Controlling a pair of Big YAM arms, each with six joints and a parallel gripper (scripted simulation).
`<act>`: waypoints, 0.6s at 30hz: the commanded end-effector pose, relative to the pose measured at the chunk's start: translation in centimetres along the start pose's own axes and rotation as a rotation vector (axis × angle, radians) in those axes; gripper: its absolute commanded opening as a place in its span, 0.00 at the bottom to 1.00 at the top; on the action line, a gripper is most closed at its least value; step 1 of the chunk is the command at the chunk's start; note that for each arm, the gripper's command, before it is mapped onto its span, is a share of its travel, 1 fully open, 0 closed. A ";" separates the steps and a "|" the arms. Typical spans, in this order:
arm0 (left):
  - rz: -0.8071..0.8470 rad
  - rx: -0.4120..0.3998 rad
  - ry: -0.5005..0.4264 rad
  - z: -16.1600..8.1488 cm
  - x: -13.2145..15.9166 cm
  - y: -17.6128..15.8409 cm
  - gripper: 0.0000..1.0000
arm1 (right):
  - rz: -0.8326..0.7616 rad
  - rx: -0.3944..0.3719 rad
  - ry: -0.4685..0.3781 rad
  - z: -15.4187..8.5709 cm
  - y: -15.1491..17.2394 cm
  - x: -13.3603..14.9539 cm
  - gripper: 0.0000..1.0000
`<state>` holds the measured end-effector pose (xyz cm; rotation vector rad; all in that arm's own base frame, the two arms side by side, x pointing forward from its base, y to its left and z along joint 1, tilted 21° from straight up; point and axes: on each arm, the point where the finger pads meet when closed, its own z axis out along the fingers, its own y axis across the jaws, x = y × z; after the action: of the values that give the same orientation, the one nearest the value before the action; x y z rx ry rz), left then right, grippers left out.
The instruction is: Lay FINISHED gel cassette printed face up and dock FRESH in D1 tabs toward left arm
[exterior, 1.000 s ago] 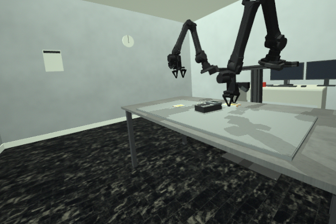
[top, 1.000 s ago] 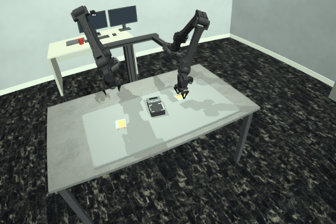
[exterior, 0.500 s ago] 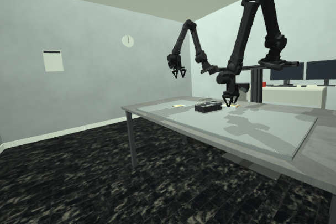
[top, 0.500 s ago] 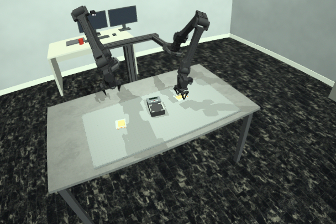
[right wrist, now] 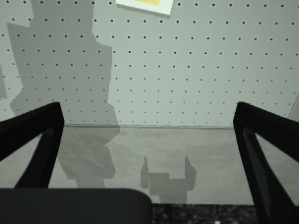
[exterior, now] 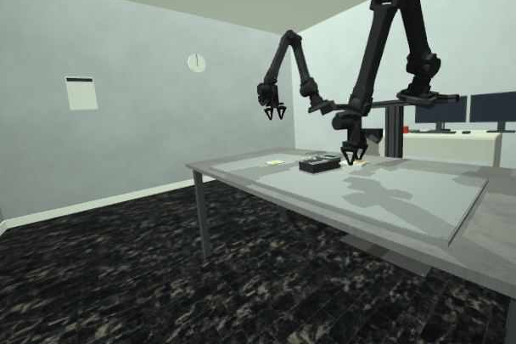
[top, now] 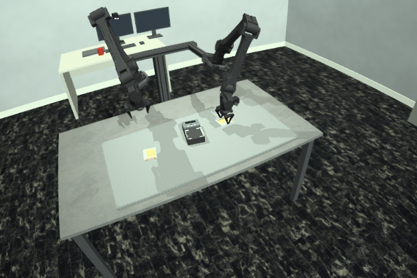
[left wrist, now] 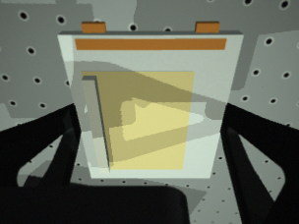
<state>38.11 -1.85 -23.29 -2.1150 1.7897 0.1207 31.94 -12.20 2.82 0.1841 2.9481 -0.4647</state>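
Observation:
FRESH (top: 223, 121) (left wrist: 162, 128) (exterior: 361, 163) is between my left gripper's fingers (top: 223, 119) (exterior: 356, 161) (left wrist: 150, 118), gripped by its side edges. It is low over the deck beside the dock; the exact gap is hard to tell. Its white comb stands along one side of the yellow gel, and its two copper tabs point away at the top of the left wrist view. The dock D1 (top: 194, 141) (exterior: 318, 166) stands upright mid-deck, its dark bay looking empty. FINISHED (top: 150, 153) (exterior: 274, 162) (right wrist: 148, 4) lies flat, yellow face up. My right gripper (top: 139, 114) (exterior: 276, 118) (right wrist: 149, 111) is open and empty, high up.
The perforated deck (top: 130, 184) (exterior: 407, 216) lies on the grey table (top: 79, 178). D1 stands between FRESH and FINISHED. The arms hang from a rail on a post (top: 162, 78) behind the table. A desk with monitors is further back.

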 end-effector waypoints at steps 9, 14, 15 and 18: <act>0.004 0.001 -0.002 1.0 -0.2 -0.1 0.00 | -0.001 0.003 -0.025 -0.9 0.1 -1.5 1.00; 0.002 -0.002 -0.002 1.2 -0.3 -0.1 0.00 | -0.001 0.003 -0.025 -0.9 0.1 -1.5 1.00; 0.002 -0.002 -0.002 1.3 -0.3 -0.1 0.00 | -0.001 0.003 -0.025 -0.9 0.1 -1.5 1.00; 0.002 -0.002 -0.002 1.5 -0.3 -0.1 0.00 | -0.001 0.003 -0.025 -0.9 0.1 -1.5 1.00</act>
<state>38.26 -1.46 -23.91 -2.1132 1.7914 0.1241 31.94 -12.20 2.82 0.1841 2.9481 -0.4647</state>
